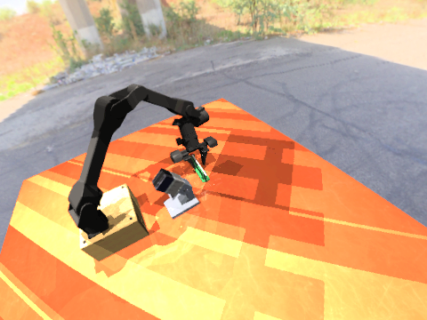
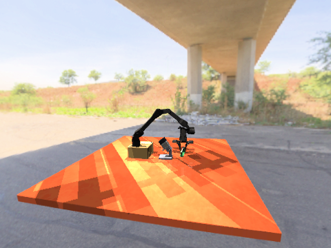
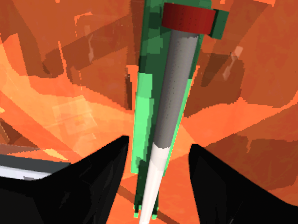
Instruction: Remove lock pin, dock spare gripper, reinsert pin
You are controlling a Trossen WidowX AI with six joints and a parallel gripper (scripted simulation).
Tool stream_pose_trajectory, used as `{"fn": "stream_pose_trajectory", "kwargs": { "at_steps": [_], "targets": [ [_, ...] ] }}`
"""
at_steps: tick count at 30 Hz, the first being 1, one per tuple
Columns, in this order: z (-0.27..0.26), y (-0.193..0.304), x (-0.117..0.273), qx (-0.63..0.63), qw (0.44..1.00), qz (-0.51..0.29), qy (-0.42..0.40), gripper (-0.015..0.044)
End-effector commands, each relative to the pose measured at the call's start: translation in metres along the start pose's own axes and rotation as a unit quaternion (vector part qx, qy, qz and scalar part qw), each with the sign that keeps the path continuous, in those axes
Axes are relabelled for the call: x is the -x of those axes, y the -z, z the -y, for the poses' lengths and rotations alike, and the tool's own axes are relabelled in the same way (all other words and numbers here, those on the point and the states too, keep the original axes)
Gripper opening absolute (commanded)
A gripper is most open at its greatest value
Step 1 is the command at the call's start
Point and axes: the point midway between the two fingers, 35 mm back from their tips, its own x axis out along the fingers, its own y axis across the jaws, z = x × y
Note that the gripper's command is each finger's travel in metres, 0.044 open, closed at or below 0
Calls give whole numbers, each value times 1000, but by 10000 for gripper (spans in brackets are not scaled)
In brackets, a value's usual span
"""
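Gripper: my gripper point(image 1: 199, 163) point(image 2: 182, 151) point(image 3: 158, 145) is partly open, fingers at a middling spread and gripping nothing; it points down over the green piece.
Rod: a grey rod point(image 1: 201, 170) point(image 2: 183, 149) point(image 3: 175, 85) with a white end lies along the green piece; in my wrist view it runs from 1 o'clock down to 6 o'clock, the white end showing between the fingers. I can't tell whether they touch it, or for certain that it is the lock pin.
Collar: a red collar point(image 3: 187, 19) sits at the rod's 1 o'clock end, a small green tab point(image 3: 219, 25) on its 3 o'clock side.
Green piece: the long green piece point(image 1: 204, 179) point(image 2: 182, 155) point(image 3: 143, 120) is near the mount, at its 2 o'clock from the top.
Mount: the grey mount point(image 1: 184, 193) point(image 2: 168, 151) stands on its white base plate point(image 1: 180, 207) point(image 2: 165, 157) point(image 3: 25, 172), its dark head leaning towards 11 o'clock from the top.
Block: the wooden block point(image 1: 116, 242) point(image 2: 138, 152) carries my arm point(image 1: 100, 142) point(image 2: 148, 125); from it, the mount is at 2 o'clock in the top view.
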Motion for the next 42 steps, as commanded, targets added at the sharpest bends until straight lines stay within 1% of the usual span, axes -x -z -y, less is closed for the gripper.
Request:
{"fn": "stream_pose_trajectory", "kwargs": {
  "at_steps": [1, 10, 16, 19, 29, 42],
  "targets": [
    [-2, 0, -8, 4, 1000, -4, -2, 180],
    [-2, -2, -15, 4, 1000, -4, -2, 180],
    [-2, -2, -15, 4, 1000, -4, -2, 23],
    [-2, -2, -15, 4, 1000, -4, -2, 3],
    [-2, -1, -11, 4, 1000, -4, -2, 0],
    [-1, 13, 42, 4, 1000, -4, -2, 0]
  ]
}}
